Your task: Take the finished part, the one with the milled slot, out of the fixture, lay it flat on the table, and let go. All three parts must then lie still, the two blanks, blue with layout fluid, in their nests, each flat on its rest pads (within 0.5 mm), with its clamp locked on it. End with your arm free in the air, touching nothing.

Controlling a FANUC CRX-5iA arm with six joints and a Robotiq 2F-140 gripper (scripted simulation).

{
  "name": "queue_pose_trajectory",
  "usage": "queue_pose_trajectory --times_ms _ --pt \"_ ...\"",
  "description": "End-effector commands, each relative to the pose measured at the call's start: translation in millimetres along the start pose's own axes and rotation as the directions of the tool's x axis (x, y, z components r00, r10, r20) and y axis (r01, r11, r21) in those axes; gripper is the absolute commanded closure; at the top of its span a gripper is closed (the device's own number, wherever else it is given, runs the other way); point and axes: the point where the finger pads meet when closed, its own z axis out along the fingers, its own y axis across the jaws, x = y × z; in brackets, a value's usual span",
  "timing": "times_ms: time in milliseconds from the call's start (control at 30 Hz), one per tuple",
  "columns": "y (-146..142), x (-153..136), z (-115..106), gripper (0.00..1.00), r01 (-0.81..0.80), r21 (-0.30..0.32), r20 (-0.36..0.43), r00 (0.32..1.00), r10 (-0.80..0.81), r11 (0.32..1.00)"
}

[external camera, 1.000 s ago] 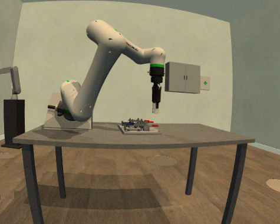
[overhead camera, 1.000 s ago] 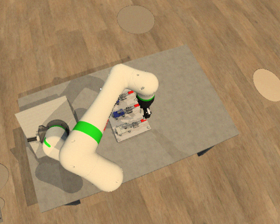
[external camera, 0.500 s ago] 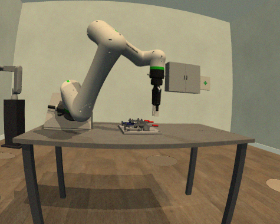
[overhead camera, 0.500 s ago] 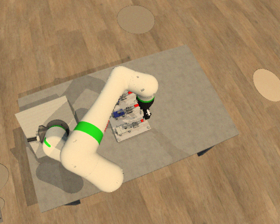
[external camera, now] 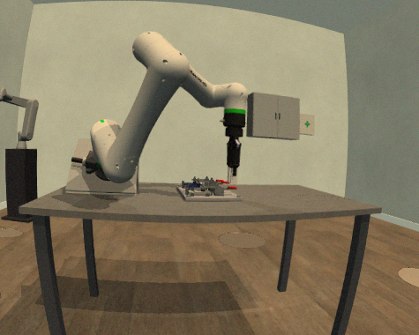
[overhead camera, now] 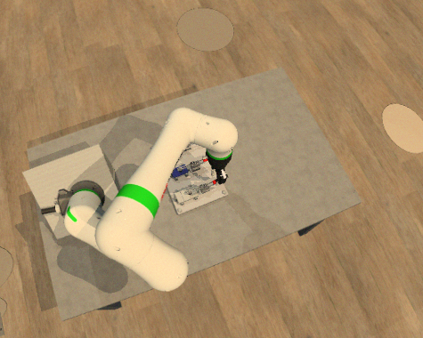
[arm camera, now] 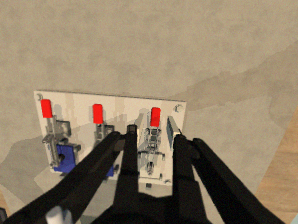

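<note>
Partly open and holding nothing, the gripper (arm camera: pixel 152 142) points straight down, low over the fixture (arm camera: pixel 107 102). Between its fingers sits the grey finished part (arm camera: pixel 154 150) in its nest, long side running toward its red clamp handle (arm camera: pixel 155 116).

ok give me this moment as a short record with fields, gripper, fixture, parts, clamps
gripper: gripper partly open, holding nothing, pointing down over the handle end of the fixture
fixture: pale plate on the grey table
parts: two blue blanks in the left and middle nests; bare metal part in the right nest
clamps: three, each with a red handle
</note>
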Motion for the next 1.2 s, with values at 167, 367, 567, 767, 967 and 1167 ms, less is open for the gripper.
queue_pose_trajectory --times_ms 167,367,567,767,967,1167 --pt "0.0 0.3 7.0 0.72 0.000 0.000 -0.001 1.000 0.000 1.000" --pt "0.0 0.3 7.2 0.72 0.000 0.000 -0.001 1.000 0.000 1.000" --pt "0.0 0.3 7.2 0.72 0.000 0.000 -0.001 1.000 0.000 1.000" --pt "0.0 0.3 7.2 0.72 0.000 0.000 -0.001 1.000 0.000 1.000" --pt "0.0 0.3 7.1 0.72 0.000 0.000 -0.001 1.000 0.000 1.000" --pt "0.0 0.3 7.1 0.72 0.000 0.000 -0.001 1.000 0.000 1.000"
